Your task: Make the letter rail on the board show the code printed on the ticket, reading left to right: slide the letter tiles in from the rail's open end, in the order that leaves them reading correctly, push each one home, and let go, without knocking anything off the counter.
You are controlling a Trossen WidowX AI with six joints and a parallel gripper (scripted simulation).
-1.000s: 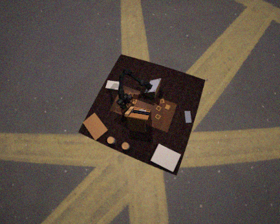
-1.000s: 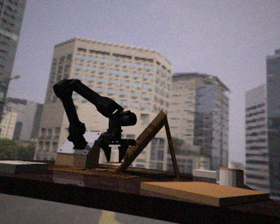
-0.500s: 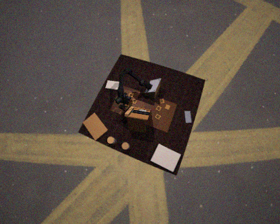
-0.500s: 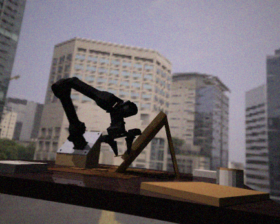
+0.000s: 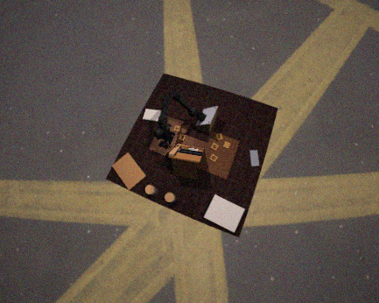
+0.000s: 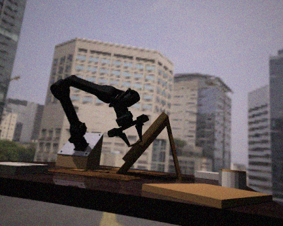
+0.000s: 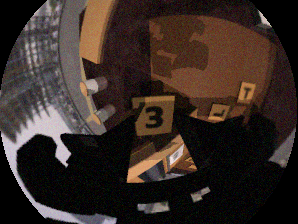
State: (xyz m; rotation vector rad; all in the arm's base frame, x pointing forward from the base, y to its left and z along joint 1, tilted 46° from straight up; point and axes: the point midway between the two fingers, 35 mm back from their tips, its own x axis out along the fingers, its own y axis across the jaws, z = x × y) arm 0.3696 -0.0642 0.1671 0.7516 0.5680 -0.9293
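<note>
My gripper point(image 6: 135, 143) point(image 7: 154, 116) is shut on the tile marked 3 point(image 7: 154, 111), beside the upper face of the tilted board point(image 6: 155, 131) point(image 5: 188, 156). Whether the tile touches the board is unclear. A white card with dark print point(image 7: 176, 155) shows on the board in the wrist view; I cannot read it. The dark rail point(image 5: 191, 152) is too small to tell which tiles it holds. A T tile point(image 7: 246, 93) and a partly hidden tile point(image 7: 218, 111) lie on the brown mat. The top view shows several loose tiles, including one right of the board point(image 5: 214, 158) and one left point(image 5: 177, 128).
Two round-topped cylinders point(image 5: 150, 189) point(image 5: 169, 197) stand behind the board near the counter edge. A tan slab point(image 5: 129, 171) point(image 6: 206, 193) lies beside them. A large white slab point(image 5: 224, 213), a small white block point(image 5: 151, 115) and a grey block point(image 5: 255, 158) lie near other edges.
</note>
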